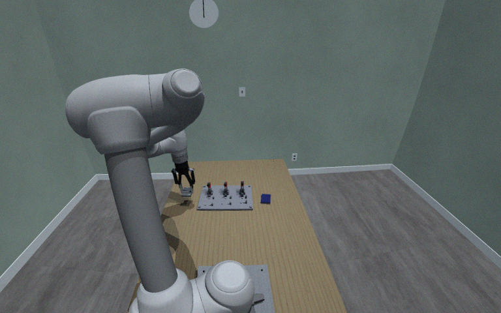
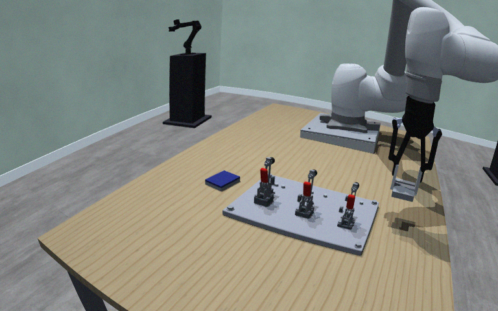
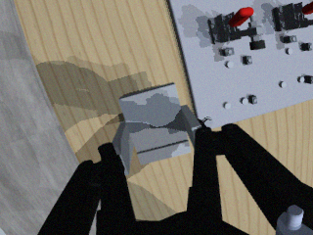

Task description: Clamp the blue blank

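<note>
The blank [image 1: 265,199] [image 2: 222,179], blue on top, lies flat on the table beside the fixture plate [image 1: 218,207] [image 2: 294,223] [image 3: 205,88]. My gripper [image 1: 186,190] [image 2: 404,186] [image 3: 156,124] is shut on the grey finished part [image 2: 403,194] [image 3: 152,110], whose slot shows between the fingers in the wrist view. It holds the part above the table, off the plate's side away from the blank. The three clamps [image 2: 264,192] [image 2: 305,205] [image 2: 346,216] stand open with their bars raised. No part shows in the nests.
The wooden table [image 1: 273,236] [image 2: 176,227] [image 3: 68,39] carries the plate and the arm's base. The table's long edge is close beside the held part, with the floor [image 3: 20,147] beyond. The nearest clamp [image 3: 225,28] stands on the plate near the part.
</note>
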